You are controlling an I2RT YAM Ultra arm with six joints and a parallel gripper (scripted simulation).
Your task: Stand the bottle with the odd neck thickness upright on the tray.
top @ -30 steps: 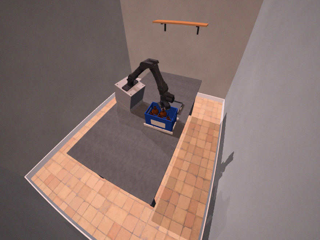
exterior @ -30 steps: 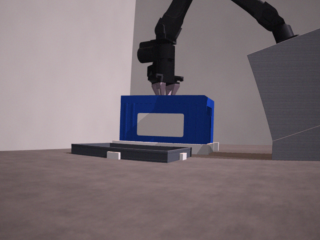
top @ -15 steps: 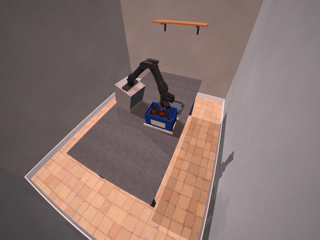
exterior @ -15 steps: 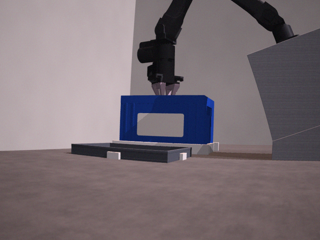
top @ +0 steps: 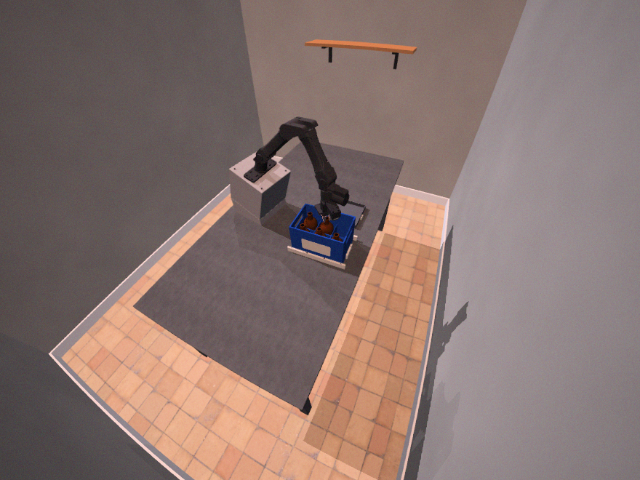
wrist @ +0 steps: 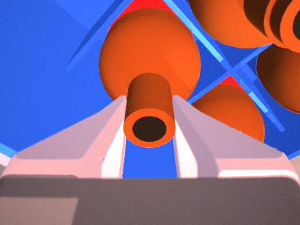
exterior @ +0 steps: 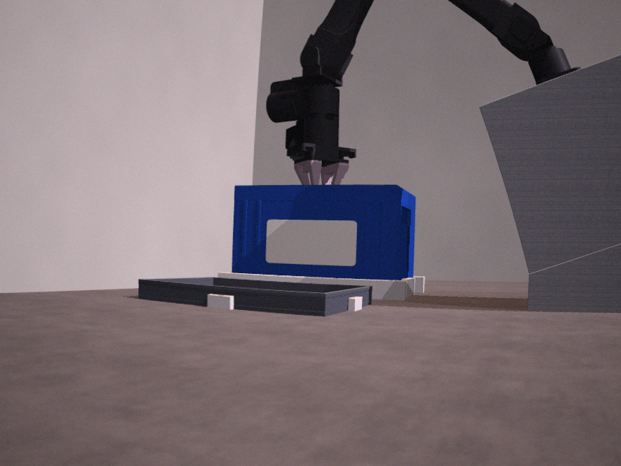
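My gripper [top: 326,218] [exterior: 319,181] [wrist: 149,104] points down at the crate, shut on the neck of one brown bottle [top: 326,227] [wrist: 150,50]. The fingers touch both sides of the neck just below its opening. That bottle is upright in its compartment of the blue crate [top: 294,238] [exterior: 383,228] [wrist: 37,73]. Four other bottles stand in the crate, among them one [top: 310,222] beside the held one and one [top: 336,237] at the near right. Which neck differs in thickness I cannot tell. The dark low-rimmed tray [top: 358,204] [exterior: 248,299] holds nothing that I can see; the arm partly hides it in the top view.
Pale strips [top: 315,257] [exterior: 393,289] run around the crate's foot. White blocks [exterior: 220,301] [exterior: 355,303] sit against the tray. Thin blue dividers [wrist: 201,34] separate the bottles. The arm's base stands on a grey block [top: 248,194] [exterior: 559,176] at the table [top: 256,309] edge.
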